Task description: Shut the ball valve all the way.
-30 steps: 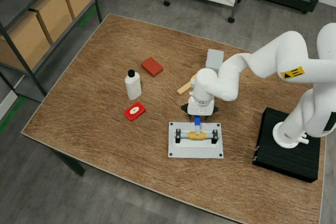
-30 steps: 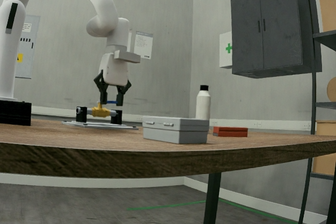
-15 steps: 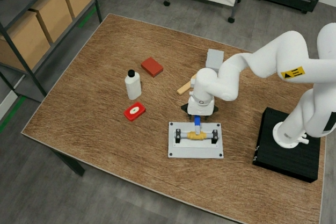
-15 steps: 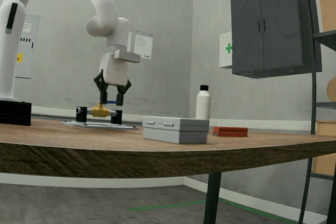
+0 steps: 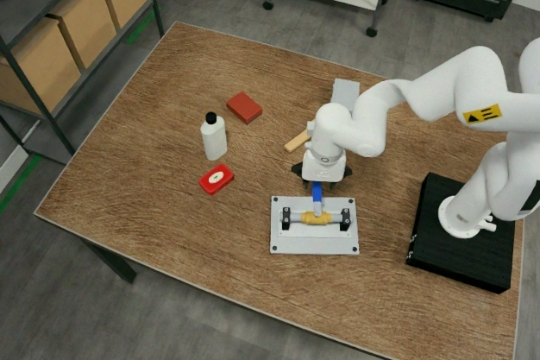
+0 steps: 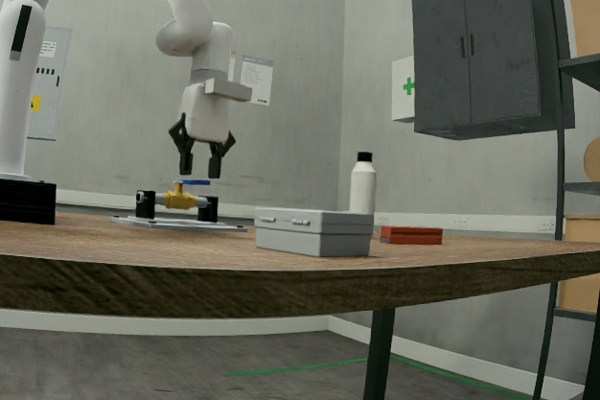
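The ball valve [image 5: 315, 217] has a yellow body on a grey pipe, held by two black clamps on a white plate [image 5: 314, 224]. It also shows in the side view [image 6: 179, 200]. Its blue handle [image 5: 317, 195] points away from the pipe, crosswise to it, and shows as a flat blue bar in the side view [image 6: 196, 182]. My gripper [image 6: 198, 172] is open and empty. It hangs just above the blue handle, fingers pointing down and clear of it. From above, the gripper [image 5: 321, 183] sits over the handle's far end.
A white bottle [image 5: 213, 136], a red block [image 5: 244, 107], a red flat case [image 5: 216, 179], a wooden stick [image 5: 297, 142] and a grey case [image 6: 313, 230] lie on the table beyond the valve. The arm's black base [image 5: 465, 231] stands to the right.
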Robot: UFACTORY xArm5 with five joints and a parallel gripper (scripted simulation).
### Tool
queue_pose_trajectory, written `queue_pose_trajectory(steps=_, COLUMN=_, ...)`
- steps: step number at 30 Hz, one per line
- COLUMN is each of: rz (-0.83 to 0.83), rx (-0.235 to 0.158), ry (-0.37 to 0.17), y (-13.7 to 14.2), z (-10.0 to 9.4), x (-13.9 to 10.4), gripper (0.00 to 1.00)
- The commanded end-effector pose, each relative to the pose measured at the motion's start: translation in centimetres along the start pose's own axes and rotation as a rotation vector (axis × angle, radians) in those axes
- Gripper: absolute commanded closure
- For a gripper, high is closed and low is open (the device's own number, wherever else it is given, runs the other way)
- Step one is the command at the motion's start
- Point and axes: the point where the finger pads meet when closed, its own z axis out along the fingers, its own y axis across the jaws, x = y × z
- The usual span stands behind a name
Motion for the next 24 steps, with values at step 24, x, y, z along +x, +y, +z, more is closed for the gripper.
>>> queue_pose_trajectory(steps=24, rz=0.0, rx=0.003, ry=0.0, y=-0.1, z=-6.0, x=0.0, gripper=0.31)
